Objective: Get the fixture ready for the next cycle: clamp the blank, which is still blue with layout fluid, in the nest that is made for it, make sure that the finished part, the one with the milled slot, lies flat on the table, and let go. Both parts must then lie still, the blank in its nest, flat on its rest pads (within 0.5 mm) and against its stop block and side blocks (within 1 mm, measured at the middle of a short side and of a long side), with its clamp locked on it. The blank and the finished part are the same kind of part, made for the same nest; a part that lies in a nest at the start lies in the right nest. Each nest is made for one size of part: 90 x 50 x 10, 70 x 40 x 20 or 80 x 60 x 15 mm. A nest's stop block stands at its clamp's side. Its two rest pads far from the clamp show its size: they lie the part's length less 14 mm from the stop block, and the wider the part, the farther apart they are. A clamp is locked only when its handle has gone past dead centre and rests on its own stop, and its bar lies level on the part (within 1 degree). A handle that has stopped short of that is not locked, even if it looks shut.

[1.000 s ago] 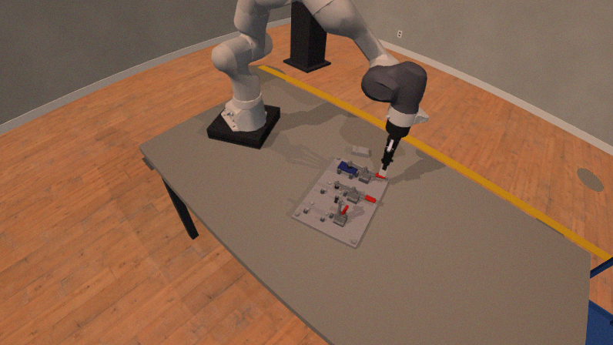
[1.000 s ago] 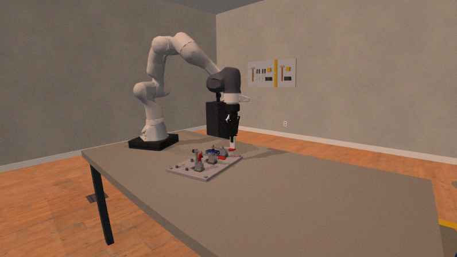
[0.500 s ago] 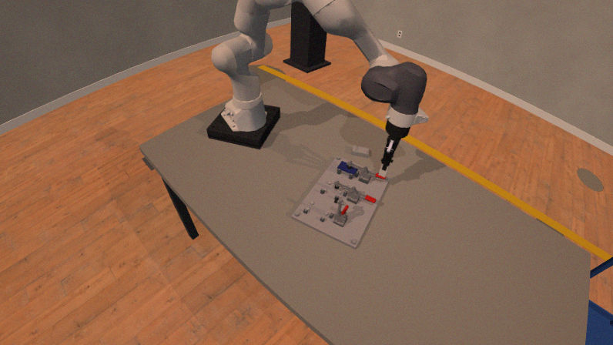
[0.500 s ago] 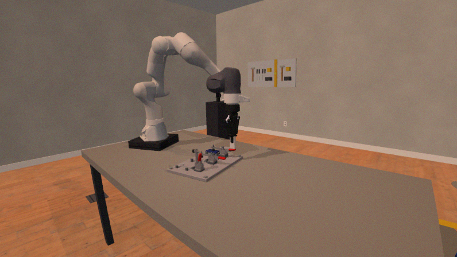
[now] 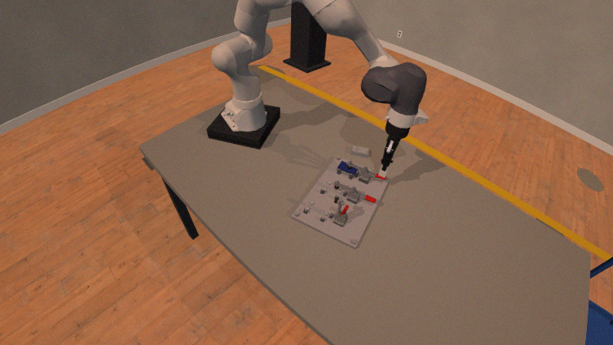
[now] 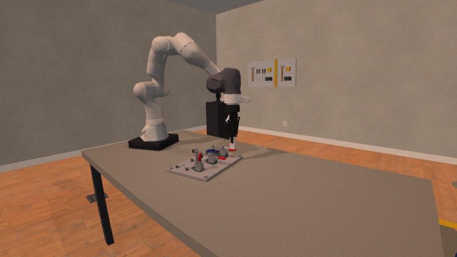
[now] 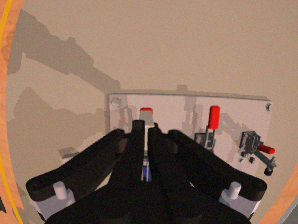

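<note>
Jaws shut, empty — gripper (image 5: 381, 172) over three clamps' (image 5: 370, 199) plate (image 5: 362, 231).

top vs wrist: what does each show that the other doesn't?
Top only: the blue blank in the far nest, the grey finished part on the table beyond the plate, the arm's base.

Wrist only: the shut fingers seen from behind, holding nothing.

Both: the fixture plate, the gripper over the far clamp's red handle, and the other two red handles.
</note>
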`<control>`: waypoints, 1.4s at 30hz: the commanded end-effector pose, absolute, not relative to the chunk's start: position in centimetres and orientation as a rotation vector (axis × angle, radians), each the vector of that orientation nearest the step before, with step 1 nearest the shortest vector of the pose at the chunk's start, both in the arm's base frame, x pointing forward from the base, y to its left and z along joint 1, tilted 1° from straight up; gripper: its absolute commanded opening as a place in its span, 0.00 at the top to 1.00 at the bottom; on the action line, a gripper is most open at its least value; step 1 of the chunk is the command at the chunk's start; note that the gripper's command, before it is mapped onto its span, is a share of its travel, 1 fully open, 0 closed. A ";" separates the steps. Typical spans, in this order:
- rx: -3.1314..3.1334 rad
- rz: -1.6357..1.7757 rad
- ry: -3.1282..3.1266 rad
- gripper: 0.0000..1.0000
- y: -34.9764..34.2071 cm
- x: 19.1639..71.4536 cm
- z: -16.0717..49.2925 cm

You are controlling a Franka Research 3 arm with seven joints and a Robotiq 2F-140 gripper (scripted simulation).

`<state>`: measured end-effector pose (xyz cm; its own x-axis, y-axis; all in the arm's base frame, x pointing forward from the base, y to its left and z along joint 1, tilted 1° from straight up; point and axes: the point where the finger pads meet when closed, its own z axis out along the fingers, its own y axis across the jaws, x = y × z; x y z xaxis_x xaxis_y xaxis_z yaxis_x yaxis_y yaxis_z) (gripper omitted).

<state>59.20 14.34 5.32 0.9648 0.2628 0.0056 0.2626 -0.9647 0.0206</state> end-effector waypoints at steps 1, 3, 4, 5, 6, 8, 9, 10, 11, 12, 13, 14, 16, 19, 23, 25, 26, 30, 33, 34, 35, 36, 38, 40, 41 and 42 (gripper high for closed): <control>3.091 0.014 0.414 1.00 14.3 59.2 5.2; 3.091 0.014 0.414 1.00 14.3 59.2 5.2; 3.091 0.014 0.414 1.00 14.3 59.2 5.2; 3.091 0.014 0.414 1.00 14.3 59.2 5.1; 3.091 0.014 0.414 1.00 14.3 59.2 5.1; 3.091 0.014 0.414 1.00 14.3 59.2 5.0; 3.091 0.014 0.414 1.00 14.3 59.2 5.0; 3.091 0.014 0.414 1.00 14.3 59.2 5.0; 3.091 0.014 0.414 1.00 14.3 59.2 5.0; 3.091 0.014 0.414 1.00 14.3 59.2 5.0; 3.091 0.014 0.414 1.00 14.3 59.2 5.0; 3.091 0.014 0.414 1.00 14.3 59.2 5.0; 3.091 0.014 0.414 1.00 14.3 59.2 5.0; 3.091 0.014 0.414 1.00 14.3 59.2 5.0; 3.091 0.014 0.414 1.00 14.3 59.2 4.9; 3.091 0.014 0.414 1.00 14.3 59.2 4.8; 3.091 0.014 0.414 1.00 14.3 59.2 4.8; 3.091 0.014 0.414 1.00 14.3 59.2 4.8; 3.091 0.014 0.414 1.00 14.3 59.2 4.8; 3.091 0.014 0.414 1.00 14.3 59.2 4.8; 3.091 0.014 0.414 1.00 14.3 59.2 4.8; 3.091 0.014 0.414 1.00 14.3 59.2 4.8; 3.091 0.014 0.414 1.00 14.3 59.2 4.8; 3.091 0.014 0.414 1.00 14.3 59.2 4.8; 3.091 0.014 0.414 1.00 14.3 59.2 4.7; 3.091 0.014 0.414 1.00 14.3 59.2 4.7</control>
<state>59.25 14.34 4.98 0.9646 0.2637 0.0070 0.2635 -0.9644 0.0211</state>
